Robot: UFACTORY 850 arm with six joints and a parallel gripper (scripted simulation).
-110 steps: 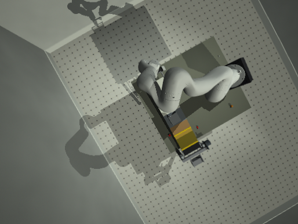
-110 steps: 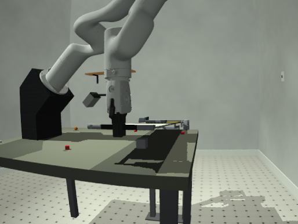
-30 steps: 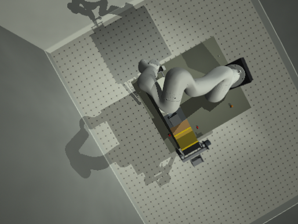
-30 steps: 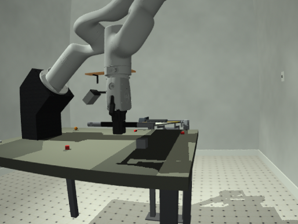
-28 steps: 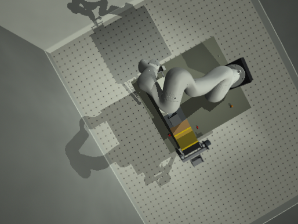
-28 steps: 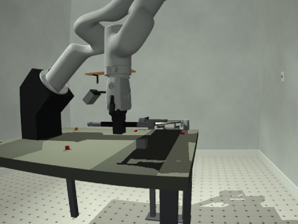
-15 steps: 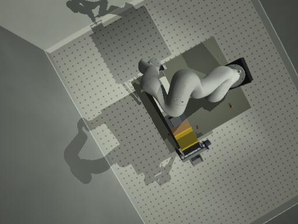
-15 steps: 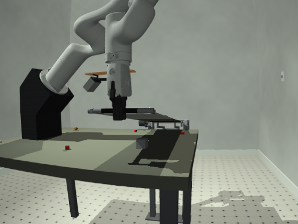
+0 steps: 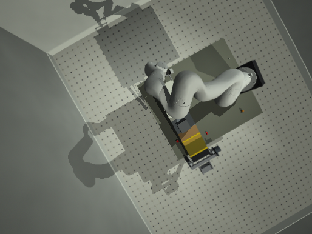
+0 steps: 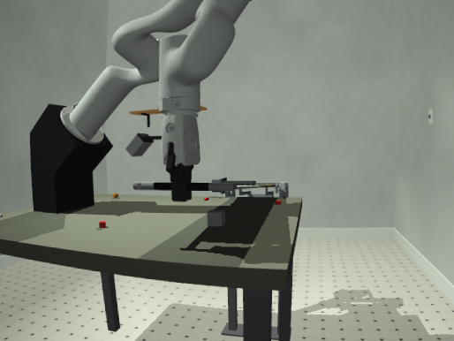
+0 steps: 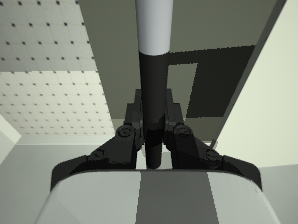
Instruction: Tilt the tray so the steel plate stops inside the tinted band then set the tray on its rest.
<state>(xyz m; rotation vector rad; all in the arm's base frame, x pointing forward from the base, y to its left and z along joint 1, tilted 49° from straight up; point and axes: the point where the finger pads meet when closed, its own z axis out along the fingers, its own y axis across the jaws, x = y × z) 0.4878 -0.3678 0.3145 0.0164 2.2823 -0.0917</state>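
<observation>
The tray (image 9: 174, 133) (image 10: 247, 187) is a long dark bed with a pivot at its far end (image 9: 213, 150) (image 10: 283, 189). It looks about level, a little above the table. A yellow tinted band (image 9: 196, 146) crosses the bed between two solid yellow lines. A grey steel plate (image 9: 183, 124) lies flat on the bed just on the handle side of the band, partly in the arm's shadow. My gripper (image 10: 181, 191) (image 11: 153, 101) is shut on the tray's black handle rod (image 10: 155, 185) (image 11: 152, 80). In the overhead view the arm hides the gripper.
A grey block (image 10: 216, 217) sits on the table (image 10: 146, 247) under the tray. Small red markers (image 10: 102, 224) (image 9: 206, 132) and an orange ball (image 10: 115, 194) (image 9: 241, 110) lie on the table. The arm's black base (image 10: 57, 163) stands at the left.
</observation>
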